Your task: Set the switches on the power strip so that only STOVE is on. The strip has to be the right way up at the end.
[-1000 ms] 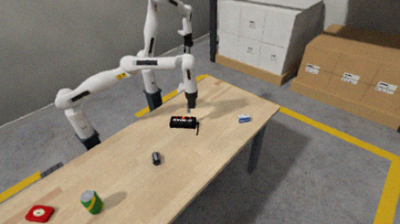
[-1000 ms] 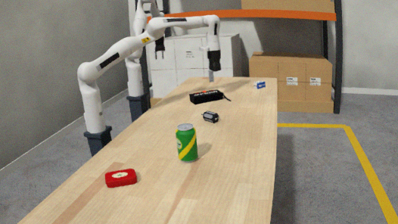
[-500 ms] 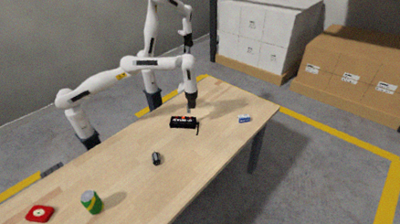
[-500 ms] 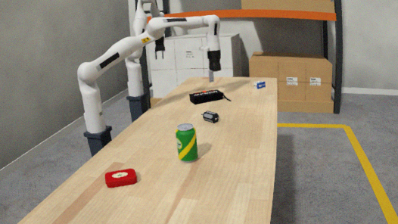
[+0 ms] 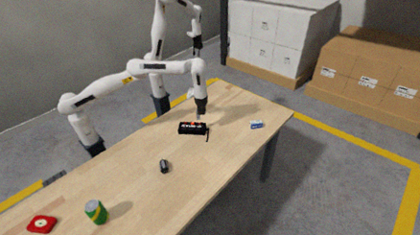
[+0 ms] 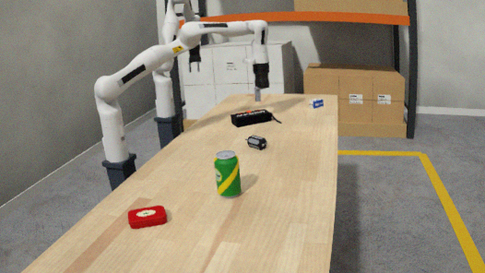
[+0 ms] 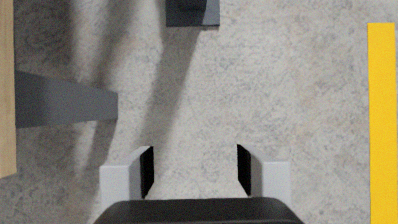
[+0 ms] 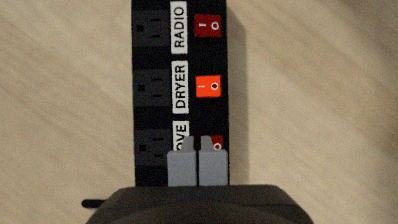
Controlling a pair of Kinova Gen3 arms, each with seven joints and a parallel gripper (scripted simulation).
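right jaws (image 5: 198, 117) (image 6: 257, 100) pressed together above power strip (image 5: 192, 128) (image 6: 252, 117) (image 8: 150, 117); left jaws (image 5: 196, 53) (image 6: 195, 70) spread; dryer switch (image 8: 208, 86) bright orange.

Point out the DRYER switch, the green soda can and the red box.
DRYER switch (image 8: 208, 86): right wrist view, its lit orange rocker.
green soda can (image 5: 96, 213) (image 6: 228, 176): top and exterior views, its side.
red box (image 5: 34, 228) (image 6: 147, 222): same views, its body.

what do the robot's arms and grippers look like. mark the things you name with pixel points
Both arms are glossy white with rounded joints and black label strips, on dark bases. The left gripper (image 5: 197, 52) (image 6: 195, 69) (image 7: 195, 163) and right gripper (image 5: 198, 117) (image 6: 257, 100) (image 8: 197, 153) have black bodies and grey fingers; black pads show on the left's.
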